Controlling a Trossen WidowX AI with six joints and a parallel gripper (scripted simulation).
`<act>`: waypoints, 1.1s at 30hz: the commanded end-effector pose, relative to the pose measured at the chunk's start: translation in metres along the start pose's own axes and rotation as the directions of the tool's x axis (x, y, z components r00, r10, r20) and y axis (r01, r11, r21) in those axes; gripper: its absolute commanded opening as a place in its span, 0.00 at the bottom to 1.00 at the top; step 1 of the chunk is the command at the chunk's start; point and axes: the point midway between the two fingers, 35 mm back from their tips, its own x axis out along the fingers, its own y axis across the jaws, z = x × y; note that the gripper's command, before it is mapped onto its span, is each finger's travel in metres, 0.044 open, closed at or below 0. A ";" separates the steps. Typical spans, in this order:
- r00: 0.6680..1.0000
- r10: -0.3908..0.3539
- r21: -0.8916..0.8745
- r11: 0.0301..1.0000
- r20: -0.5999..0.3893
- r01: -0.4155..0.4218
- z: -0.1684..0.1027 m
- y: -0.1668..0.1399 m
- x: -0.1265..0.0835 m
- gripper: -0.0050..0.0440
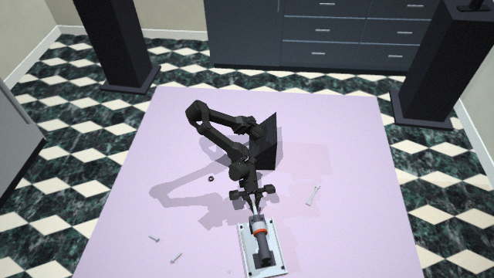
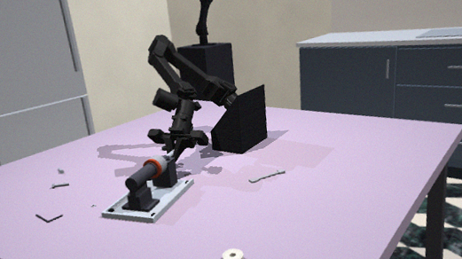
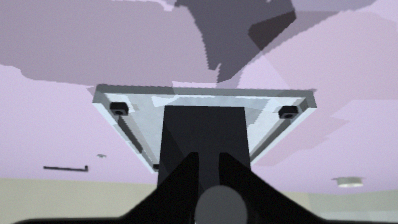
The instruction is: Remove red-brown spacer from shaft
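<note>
Black parallel-jaw claw [image 1: 255, 208] clenched on the end of the pale grey steel shaft [image 1: 256, 211] — grasp at the big dark housing block [image 2: 167, 172]. Red-brown ring spacer [image 1: 258, 231] on the shaft beside that block, dark sleeve spacers [image 1: 263, 247] beyond — toward the small black block [image 2: 138, 196]. All on a grey base plate [image 1: 245, 247], lilac table [image 1: 347, 162].

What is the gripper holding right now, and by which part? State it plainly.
The gripper is shut on the shaft, gripping its free end, which sticks out of the housing block on the arm's side.
</note>
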 end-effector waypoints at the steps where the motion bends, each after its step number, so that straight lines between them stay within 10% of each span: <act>1: 1.000 0.008 0.003 1.000 -0.016 -0.008 -0.004 0.004 -0.004 0.00; 33: 1.000 0.008 0.003 1.000 -0.016 -0.008 -0.002 0.004 -0.006 0.00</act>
